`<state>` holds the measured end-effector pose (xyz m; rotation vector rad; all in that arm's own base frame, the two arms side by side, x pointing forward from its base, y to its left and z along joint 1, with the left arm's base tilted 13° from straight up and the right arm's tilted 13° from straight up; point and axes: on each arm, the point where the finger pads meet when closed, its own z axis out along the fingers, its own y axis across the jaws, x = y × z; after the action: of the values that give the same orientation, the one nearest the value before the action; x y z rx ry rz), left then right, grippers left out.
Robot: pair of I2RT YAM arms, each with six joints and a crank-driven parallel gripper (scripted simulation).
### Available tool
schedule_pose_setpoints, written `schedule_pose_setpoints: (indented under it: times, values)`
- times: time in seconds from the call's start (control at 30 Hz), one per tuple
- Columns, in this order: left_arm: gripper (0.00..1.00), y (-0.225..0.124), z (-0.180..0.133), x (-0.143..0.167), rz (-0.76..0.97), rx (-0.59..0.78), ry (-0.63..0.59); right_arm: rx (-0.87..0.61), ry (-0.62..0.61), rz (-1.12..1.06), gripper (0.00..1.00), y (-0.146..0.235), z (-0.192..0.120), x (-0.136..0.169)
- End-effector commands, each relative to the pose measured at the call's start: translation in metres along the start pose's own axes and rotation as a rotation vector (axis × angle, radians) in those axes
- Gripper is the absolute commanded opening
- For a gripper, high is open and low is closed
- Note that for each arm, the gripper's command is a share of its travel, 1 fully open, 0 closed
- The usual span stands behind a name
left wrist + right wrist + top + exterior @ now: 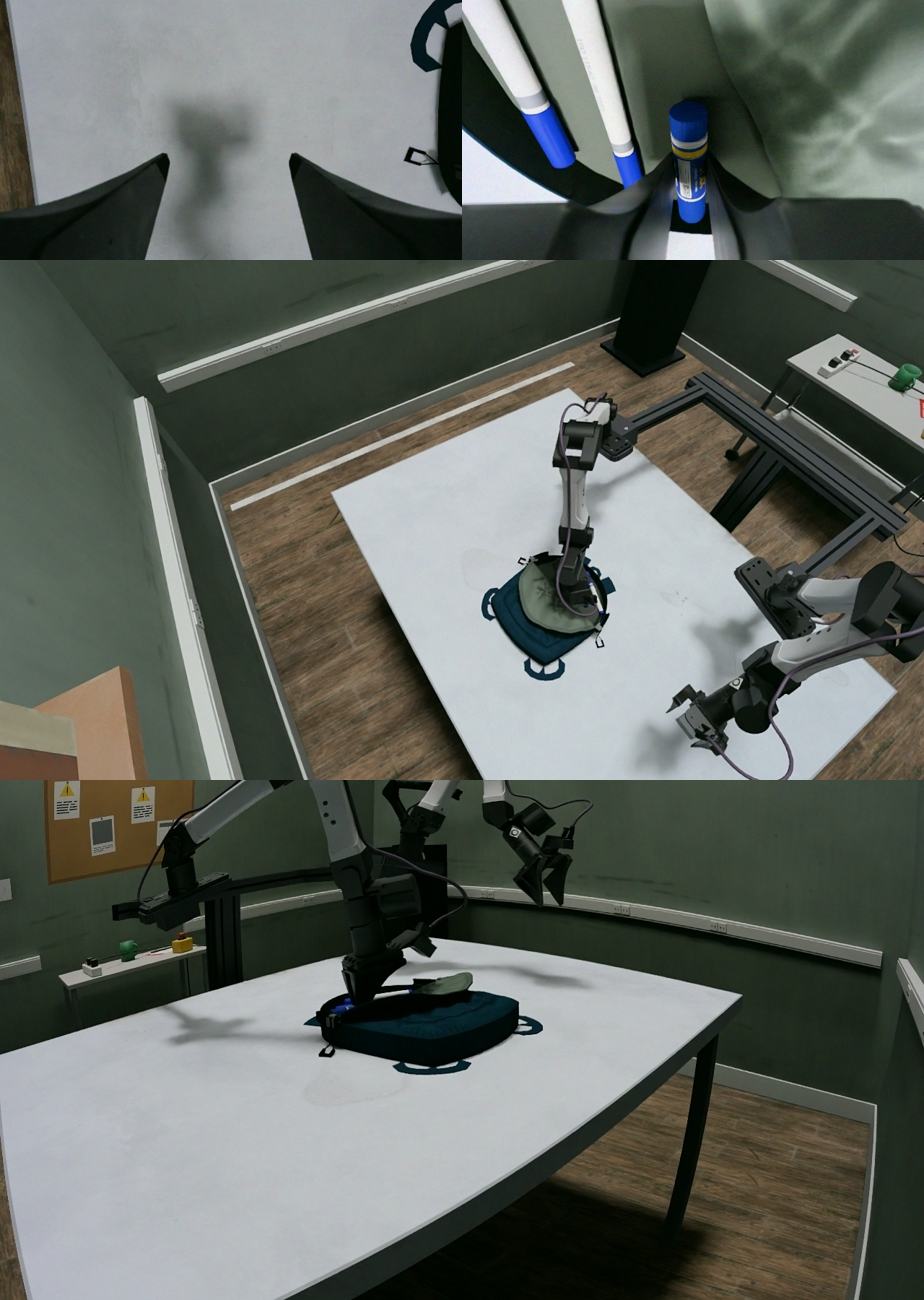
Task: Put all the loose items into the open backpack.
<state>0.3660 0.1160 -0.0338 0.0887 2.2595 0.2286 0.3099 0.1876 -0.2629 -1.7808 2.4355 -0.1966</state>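
the right fingers [581,594] [363,985] grip a blue glue stick [342,1008] [689,182], likely light, stiff, slippery; mid-barrel seems the best hold. left fingers [678,699] [530,882] stand wide.

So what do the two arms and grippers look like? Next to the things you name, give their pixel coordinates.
Matching arms: light grey links, black joints, a thin purple cable looping along each. Both the left gripper [686,720] [552,903] [229,156] and right gripper [362,1002] [690,155] are black, with tapering fingers.

Two white markers with blue caps [548,135] [629,170] are crowding one side inside the dark-blue fabric backpack [539,641] [426,1028], while the grey-green lining beside them is leaving bare room.
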Motion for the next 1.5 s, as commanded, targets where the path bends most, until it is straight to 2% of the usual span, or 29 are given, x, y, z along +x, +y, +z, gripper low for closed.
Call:
schedule_pose_setpoints:
  times: [0.0, 0.47, 1.47]
  values:
    - [0.90, 0.000, 0.000, -0.006, 0.003, 0.000, -0.015, 0.009, -0.029, -0.001, 0.14, -0.007, 0.001, -0.009]
    - [0.90, 0.000, 0.000, -0.006, 0.003, 0.000, -0.015, -0.001, -0.016, -0.002, 0.14, -0.002, 0.013, -0.002]
    - [0.90, 0.000, 0.000, -0.006, 0.003, 0.000, -0.015, -0.017, 0.004, -0.005, 0.14, 0.007, 0.015, 0.012]
